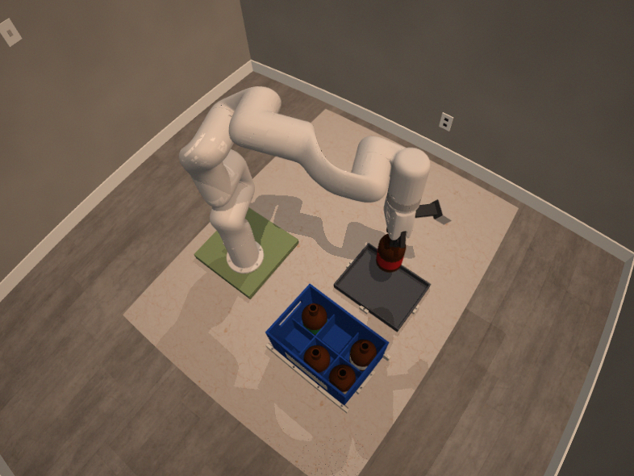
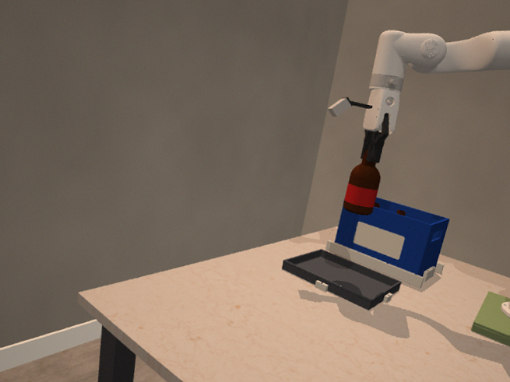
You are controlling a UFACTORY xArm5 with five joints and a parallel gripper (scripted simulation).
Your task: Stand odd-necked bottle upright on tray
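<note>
Exterior view gives me the clearest read on the arm [image 2: 489, 43]: its upper link reaches across level from the right, then the wrist drops straight down, so the gripper [image 2: 372, 150] points vertically at the table [image 2: 270, 351]. My gripper is clamped on the neck of the red-banded bottle [image 2: 362, 187], fingers part closed around it and stopped by the glass. I see the bottle hanging upright in the air, well above the dark tray [image 2: 300, 267], not touching it. From the top view the same bottle [image 1: 390, 256] sits over the tray's [image 1: 404, 319] far corner, the one nearest the arm's wrist, with the gripper [image 1: 397, 240] directly over its mouth.

Just beside the tray stands the blue crate [image 1: 279, 319], which I count as holding four brown bottles [image 1: 314, 315], all upright in separate cells; two cells show bare blue floor. In the exterior view the crate [image 2: 418, 234] lies behind the hanging bottle, so their outlines overlap. A small camera bracket [image 2: 341, 106] sticks out sideways from the wrist. The arm's foot rests on a green base plate [image 1: 279, 251], apart from crate and tray.
</note>
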